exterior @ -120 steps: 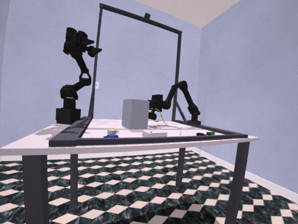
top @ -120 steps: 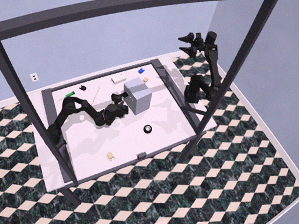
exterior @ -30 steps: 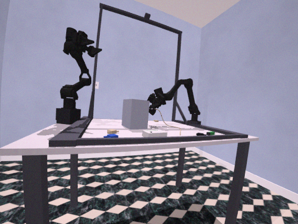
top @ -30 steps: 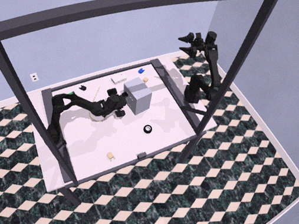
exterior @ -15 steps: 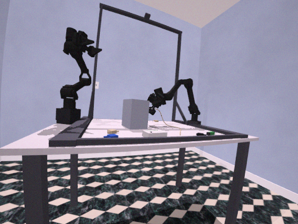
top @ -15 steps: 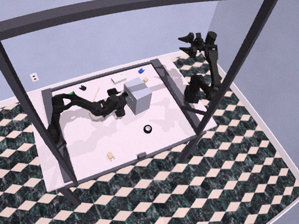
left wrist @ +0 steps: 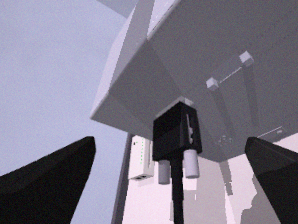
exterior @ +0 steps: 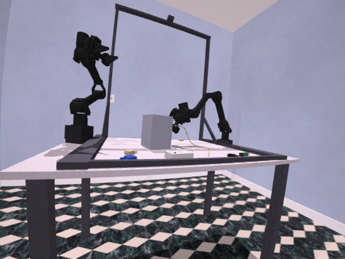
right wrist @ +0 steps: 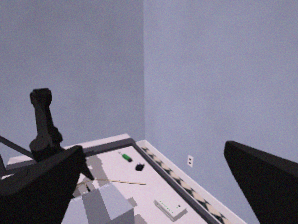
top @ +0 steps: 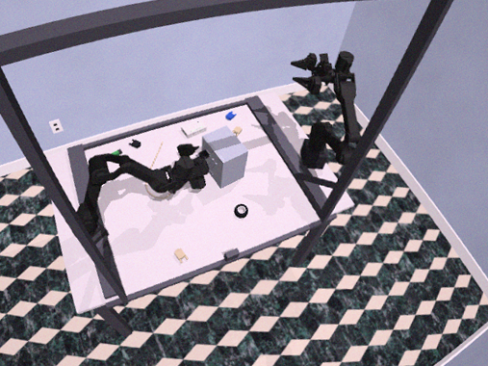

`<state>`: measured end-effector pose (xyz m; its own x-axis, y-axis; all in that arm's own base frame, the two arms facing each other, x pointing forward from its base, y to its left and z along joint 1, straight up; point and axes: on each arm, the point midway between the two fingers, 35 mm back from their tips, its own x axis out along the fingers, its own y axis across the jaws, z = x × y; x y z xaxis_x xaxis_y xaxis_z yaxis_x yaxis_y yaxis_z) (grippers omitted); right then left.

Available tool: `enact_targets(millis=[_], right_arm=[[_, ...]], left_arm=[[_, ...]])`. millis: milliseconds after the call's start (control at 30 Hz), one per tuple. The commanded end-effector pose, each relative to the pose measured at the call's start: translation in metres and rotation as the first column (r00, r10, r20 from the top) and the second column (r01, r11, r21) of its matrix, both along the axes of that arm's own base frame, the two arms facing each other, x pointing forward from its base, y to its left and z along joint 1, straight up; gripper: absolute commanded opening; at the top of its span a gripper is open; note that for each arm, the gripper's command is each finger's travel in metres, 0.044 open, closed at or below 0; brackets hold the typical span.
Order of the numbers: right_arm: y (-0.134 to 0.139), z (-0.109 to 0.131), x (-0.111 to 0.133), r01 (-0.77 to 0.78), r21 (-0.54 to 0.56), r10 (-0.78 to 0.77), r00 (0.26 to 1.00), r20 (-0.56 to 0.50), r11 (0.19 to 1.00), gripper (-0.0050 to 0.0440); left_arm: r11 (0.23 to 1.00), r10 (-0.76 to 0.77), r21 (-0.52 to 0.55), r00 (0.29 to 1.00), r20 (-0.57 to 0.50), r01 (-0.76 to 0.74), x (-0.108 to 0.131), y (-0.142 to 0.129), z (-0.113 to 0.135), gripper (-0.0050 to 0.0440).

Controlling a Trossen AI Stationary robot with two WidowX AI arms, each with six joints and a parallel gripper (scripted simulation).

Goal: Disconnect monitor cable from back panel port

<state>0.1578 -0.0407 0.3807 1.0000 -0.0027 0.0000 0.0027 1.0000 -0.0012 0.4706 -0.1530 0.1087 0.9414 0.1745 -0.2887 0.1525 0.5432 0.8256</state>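
The monitor plug (left wrist: 175,132) is black and stands at the back panel of the grey box (top: 234,171) (exterior: 157,132) (left wrist: 150,65), looking straight. A pale metal strip shows between plug and panel; whether it is fully seated I cannot tell. Two grey thumbscrews, the left one (left wrist: 164,171) and the right one (left wrist: 191,164), stick out of its rear beside the dark cable (left wrist: 177,202) (exterior: 189,139). My left gripper (left wrist: 172,144) (top: 201,167) (exterior: 174,123) is wide open, its fingers either side of the plug, apart from it. My right gripper (right wrist: 155,150) (top: 293,71) (exterior: 112,53) is open and empty, high above the table.
A white device (top: 194,129) (exterior: 178,154) (right wrist: 171,207) lies beyond the box. A blue piece (top: 231,115), a tan connector (top: 237,131), a black ring (top: 241,214) and another tan connector (top: 180,254) lie around. A dark frame (top: 172,17) spans overhead.
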Motion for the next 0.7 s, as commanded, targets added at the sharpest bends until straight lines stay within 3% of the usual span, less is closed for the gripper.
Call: enact_targets(millis=[0,200,400,667], right_arm=[[0.0013,0.0027,-0.0003,-0.003,-0.004,0.003,1.0,0.001,1.0,0.044],[0.0013,0.0027,-0.0003,-0.003,-0.004,0.003,1.0,0.001,1.0,0.044],[0.0013,0.0027,-0.0003,-0.003,-0.004,0.003,1.0,0.001,1.0,0.044],[0.0013,0.0027,-0.0003,-0.003,-0.004,0.003,1.0,0.001,1.0,0.044]], left_arm=[[0.983,-0.01,0.183,0.999,0.032,0.004,-0.0026,-0.0031,-0.0087,0.044],[0.937,0.002,0.348,0.994,0.11,-0.04,-0.0062,-0.0039,-0.0081,0.044],[0.92,0.007,0.387,0.993,0.12,-0.053,-0.0081,-0.0035,-0.0094,0.044],[0.92,0.007,0.387,0.993,0.12,-0.053,-0.0081,-0.0035,-0.0094,0.0248]])
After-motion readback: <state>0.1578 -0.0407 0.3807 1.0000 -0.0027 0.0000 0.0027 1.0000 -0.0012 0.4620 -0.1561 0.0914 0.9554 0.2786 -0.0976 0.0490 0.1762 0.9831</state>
